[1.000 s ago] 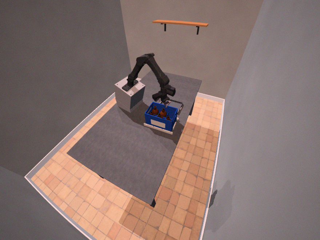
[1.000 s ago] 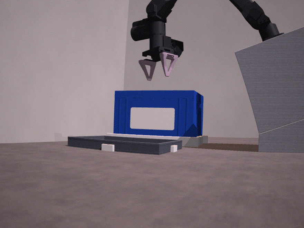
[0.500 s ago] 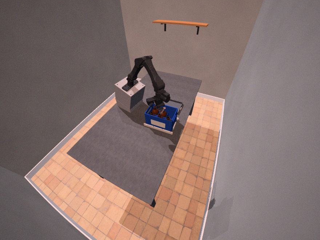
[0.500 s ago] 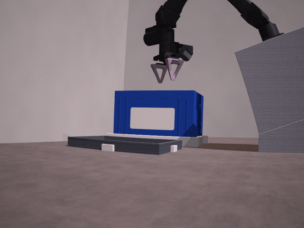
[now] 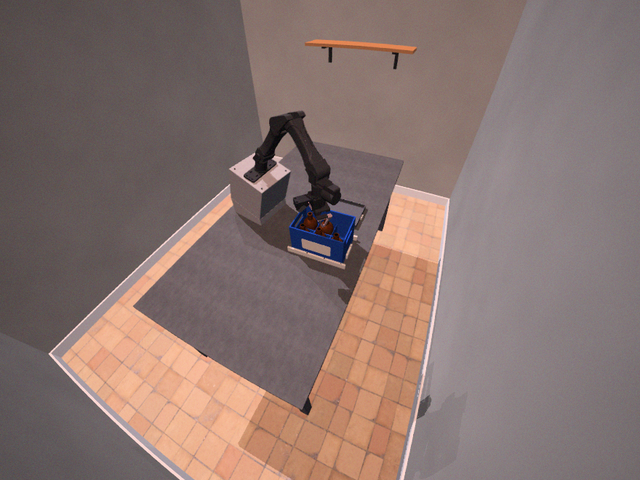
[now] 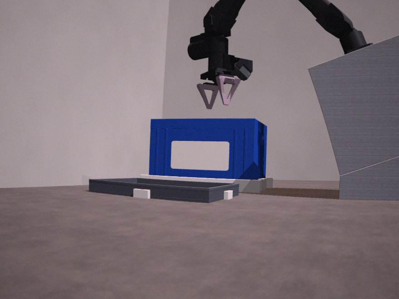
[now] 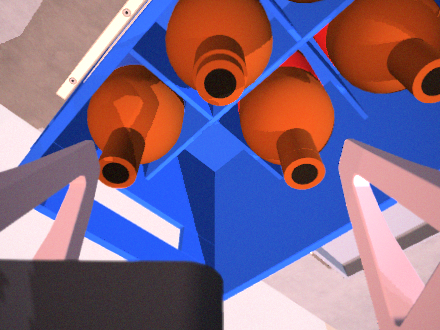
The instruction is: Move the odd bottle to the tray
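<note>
Dark tabletop [image 5: 234, 288] [image 6: 199, 246], crate work, pincer overhead

Pincer [image 5: 321, 217] [image 6: 217, 106] [image 7: 219, 153]: one, spread wide, nothing pinched, above the crate. Crate [image 5: 316, 246] [image 6: 199, 132] [image 7: 280, 265]: one, blue, upright, beneath the pincer. Bottles: brown, standing in the crate below the fingertips; the odd neck could not be told. Tray [image 5: 361, 213] [image 6: 176, 194]: one, dark, beside the crate, lower than the pincer, no bottle on it.

Risks, as judged: a fingertip coming down on a divider [image 7: 185, 145] or wall might have tilted the crate; neighbouring necks so close might have been knocked; a misread neck would have meant the wrong bottle.
</note>
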`<state>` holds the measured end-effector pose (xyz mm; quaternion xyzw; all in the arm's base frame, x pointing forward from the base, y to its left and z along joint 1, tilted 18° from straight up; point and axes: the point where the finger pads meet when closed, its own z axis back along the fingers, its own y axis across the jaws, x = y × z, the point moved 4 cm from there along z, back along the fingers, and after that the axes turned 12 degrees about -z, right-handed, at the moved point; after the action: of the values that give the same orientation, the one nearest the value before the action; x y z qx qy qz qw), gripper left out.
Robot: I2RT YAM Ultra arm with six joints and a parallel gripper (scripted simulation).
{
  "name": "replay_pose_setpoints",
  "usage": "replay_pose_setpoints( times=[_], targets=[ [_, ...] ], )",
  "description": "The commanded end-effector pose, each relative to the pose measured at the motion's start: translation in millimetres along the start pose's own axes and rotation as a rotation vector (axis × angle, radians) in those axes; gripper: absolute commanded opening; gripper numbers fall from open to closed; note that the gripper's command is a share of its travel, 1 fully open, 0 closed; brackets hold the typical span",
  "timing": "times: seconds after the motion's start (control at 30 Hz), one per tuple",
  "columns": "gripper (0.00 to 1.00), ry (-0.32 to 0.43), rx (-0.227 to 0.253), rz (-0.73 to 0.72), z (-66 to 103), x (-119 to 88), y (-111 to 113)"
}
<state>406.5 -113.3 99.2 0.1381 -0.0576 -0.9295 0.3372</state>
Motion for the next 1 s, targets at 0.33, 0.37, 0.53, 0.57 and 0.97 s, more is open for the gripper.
replay_pose_setpoints(
  times=[0.33, 0.37, 0.53, 0.57, 0.97],
  targets=[
    [0.0, 0.012, 0.046, -0.007, 12.0, -1.3, 14.1],
    [0.0, 0.012, 0.046, -0.007, 12.0, -1.3, 14.1],
    [0.0, 0.012, 0.046, -0.007, 12.0, -1.3, 14.1],
    [0.0, 0.012, 0.046, -0.007, 12.0, -1.3, 14.1],
    [0.0, 0.012, 0.046, -0.007, 12.0, -1.3, 14.1]
  ],
)
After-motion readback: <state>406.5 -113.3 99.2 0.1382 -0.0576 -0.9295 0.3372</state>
